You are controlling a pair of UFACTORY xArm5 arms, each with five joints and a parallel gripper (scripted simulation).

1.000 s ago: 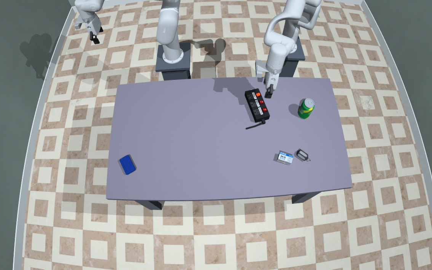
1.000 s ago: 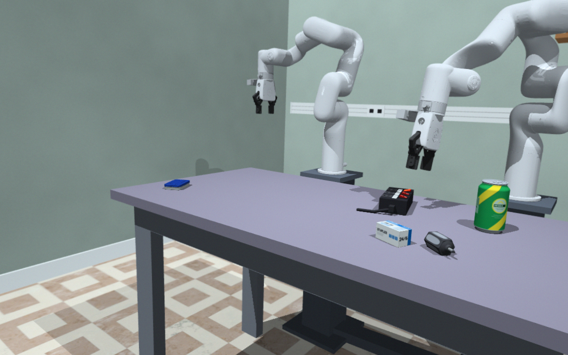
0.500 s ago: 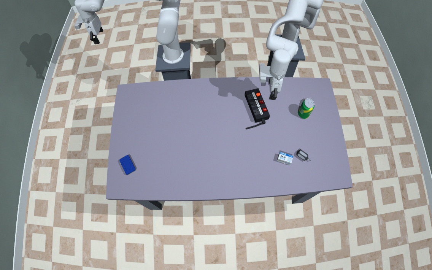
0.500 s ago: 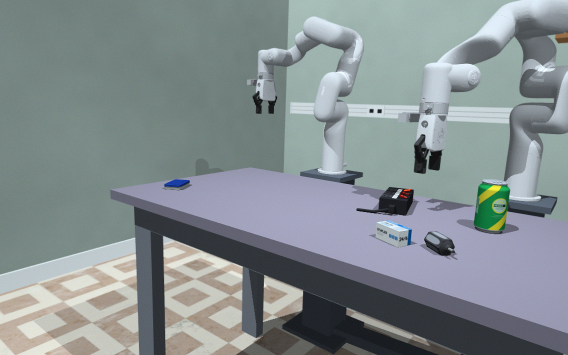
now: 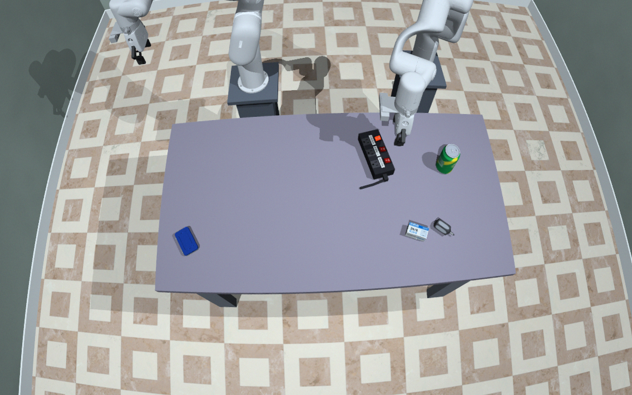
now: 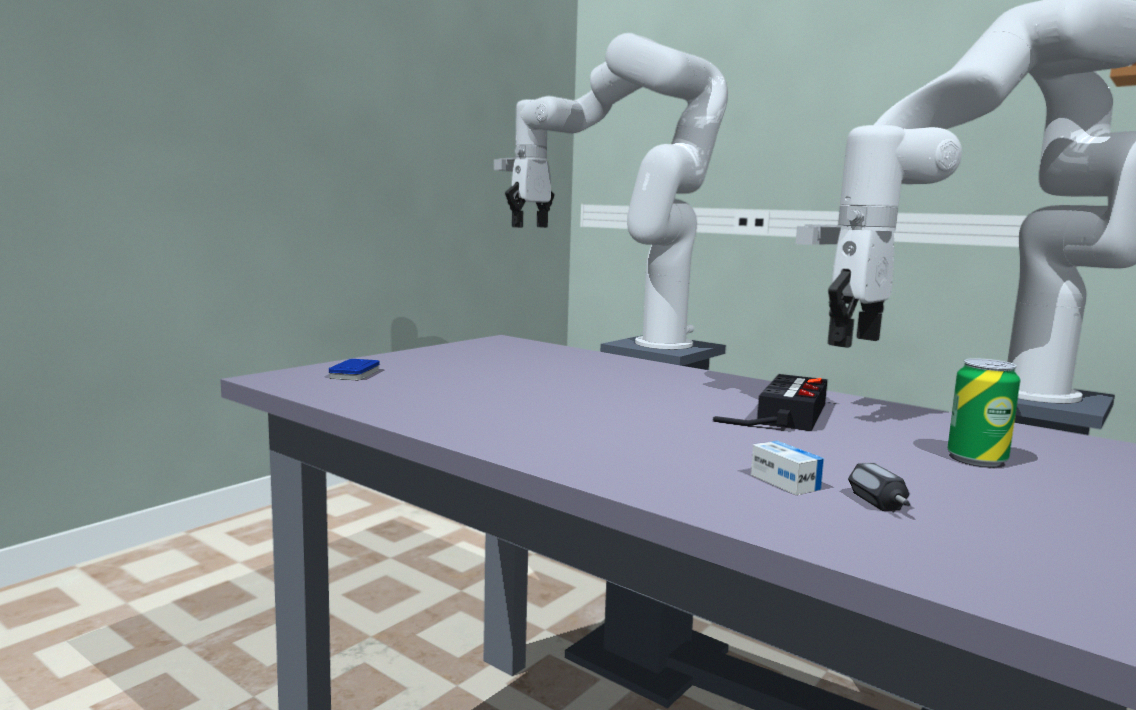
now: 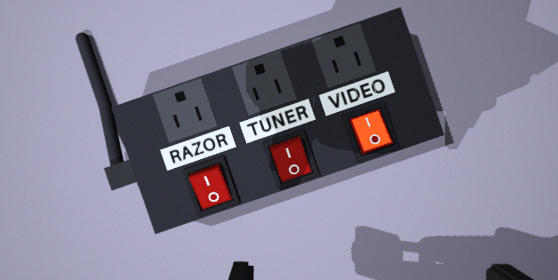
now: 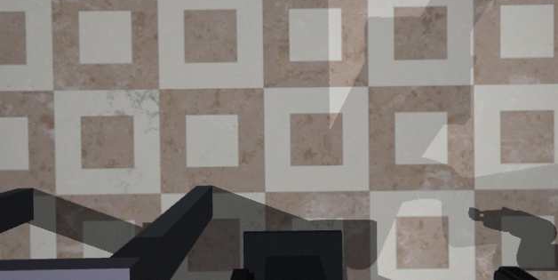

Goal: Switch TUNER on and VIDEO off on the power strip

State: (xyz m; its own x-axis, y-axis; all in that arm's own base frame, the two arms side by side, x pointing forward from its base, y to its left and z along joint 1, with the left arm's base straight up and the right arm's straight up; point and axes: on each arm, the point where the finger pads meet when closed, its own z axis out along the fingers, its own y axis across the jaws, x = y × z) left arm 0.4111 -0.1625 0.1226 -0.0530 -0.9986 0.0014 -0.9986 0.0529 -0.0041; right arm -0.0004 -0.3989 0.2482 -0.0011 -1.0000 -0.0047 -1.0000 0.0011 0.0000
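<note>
Power strip [image 5: 376, 154] [image 6: 793, 404] [image 7: 253, 152] is lying the right way up on the table [image 5: 284, 196] [image 6: 554, 441] [image 7: 44, 210] [image 8: 67, 274], in the upper right part of the top frame. The left claw [image 5: 399, 138] [image 6: 854, 331] [image 7: 374, 272] is spread, with nothing between its fingers; it hangs above the table, and in the top frame it appears just to the right of the strip.

VIDEO switch [image 5: 378, 138] [image 6: 814, 381] [image 7: 372, 132] is bright orange, so it is on. TUNER switch [image 5: 383, 148] [image 6: 809, 386] [image 7: 290, 159] is dark red, thus off, and RAZOR switch [image 5: 386, 159] [image 6: 806, 392] [image 7: 210, 188] is also unlit. The cord [image 5: 372, 184] [image 6: 744, 421] [image 7: 99, 85] comes out near the RAZOR end.

Farther to the right in the top frame, a green can [image 5: 447, 159] [image 6: 984, 410] stands upright. At lower right, a staples box [image 5: 416, 231] [image 6: 785, 468] is near a dark gadget [image 5: 442, 226] [image 6: 878, 485]. At lower left lies a blue block [image 5: 186, 240] [image 6: 353, 368], well apart from them. The right claw [image 5: 142, 53] [image 6: 529, 216] [image 8: 378, 273] is at upper left, away from the table, also spread and without any object.
</note>
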